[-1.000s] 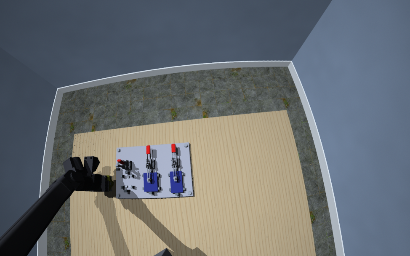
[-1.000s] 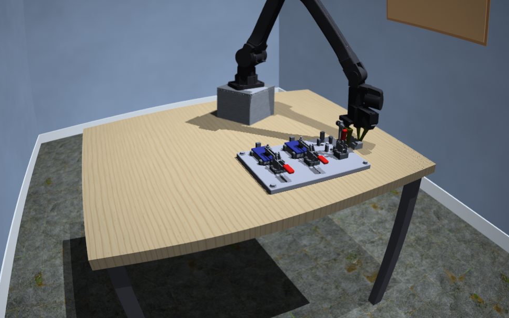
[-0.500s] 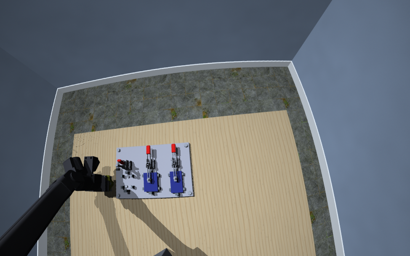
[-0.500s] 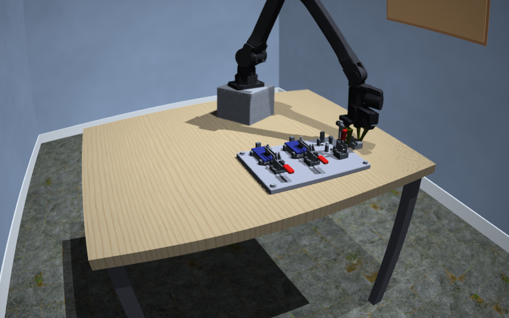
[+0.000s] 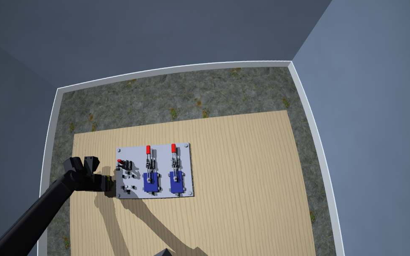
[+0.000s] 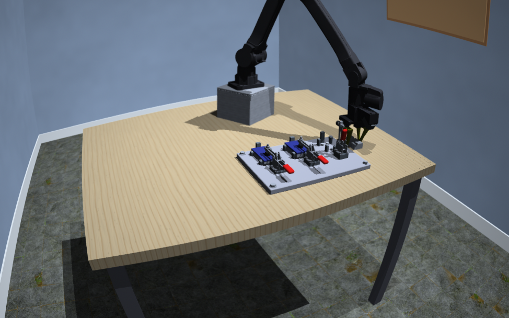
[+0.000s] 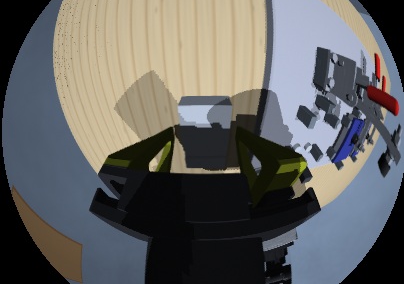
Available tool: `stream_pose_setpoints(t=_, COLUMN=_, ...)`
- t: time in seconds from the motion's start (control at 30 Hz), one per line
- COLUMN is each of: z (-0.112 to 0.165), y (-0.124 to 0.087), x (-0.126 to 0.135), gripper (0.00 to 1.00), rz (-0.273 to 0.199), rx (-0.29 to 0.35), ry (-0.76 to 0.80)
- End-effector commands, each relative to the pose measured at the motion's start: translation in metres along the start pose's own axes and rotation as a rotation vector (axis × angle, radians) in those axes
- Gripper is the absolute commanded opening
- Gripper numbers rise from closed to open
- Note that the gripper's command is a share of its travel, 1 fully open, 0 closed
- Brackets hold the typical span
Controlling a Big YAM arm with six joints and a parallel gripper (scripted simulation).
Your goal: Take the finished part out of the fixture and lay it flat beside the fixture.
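Resting flat on the bench (image 6: 169,177) just beside the fixture (image 6: 311,177), low centre of the wrist view, the grey finished part (image 7: 205,130) looks delivered. The gripper (image 7: 206,152) straddles it with jaws apart, gripping nothing. Both blue blanks (image 5: 151,182) sit clamped. Judging by this, only the retreat remains.

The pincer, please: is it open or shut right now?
Open: the pincer has its fingers spread clear of the grey part on the table.
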State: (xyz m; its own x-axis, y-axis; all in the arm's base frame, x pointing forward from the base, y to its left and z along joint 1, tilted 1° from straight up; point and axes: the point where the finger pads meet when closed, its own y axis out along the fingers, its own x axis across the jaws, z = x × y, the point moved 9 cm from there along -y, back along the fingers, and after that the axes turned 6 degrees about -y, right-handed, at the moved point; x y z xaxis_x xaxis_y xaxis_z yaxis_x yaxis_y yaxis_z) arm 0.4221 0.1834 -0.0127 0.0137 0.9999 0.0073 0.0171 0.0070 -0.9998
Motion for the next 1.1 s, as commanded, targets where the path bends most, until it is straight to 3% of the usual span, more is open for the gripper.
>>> stream_pose_setpoints(t=0.0, z=-0.014, y=-0.009, x=0.013, gripper=0.64, rz=-0.016, rx=-0.028, ry=-0.005)
stream_pose_setpoints(t=0.07, z=-0.017, y=-0.022, x=0.014, gripper=0.64, rz=-0.025, rx=-0.048, ry=-0.005)
stream_pose_setpoints(t=0.37, z=-0.017, y=-0.038, x=0.014, gripper=0.64, rz=-0.026, rx=-0.051, ry=-0.005)
stream_pose_setpoints(t=1.07, z=-0.016, y=-0.111, x=0.014, gripper=0.64, rz=-0.029, rx=-0.057, ry=-0.005)
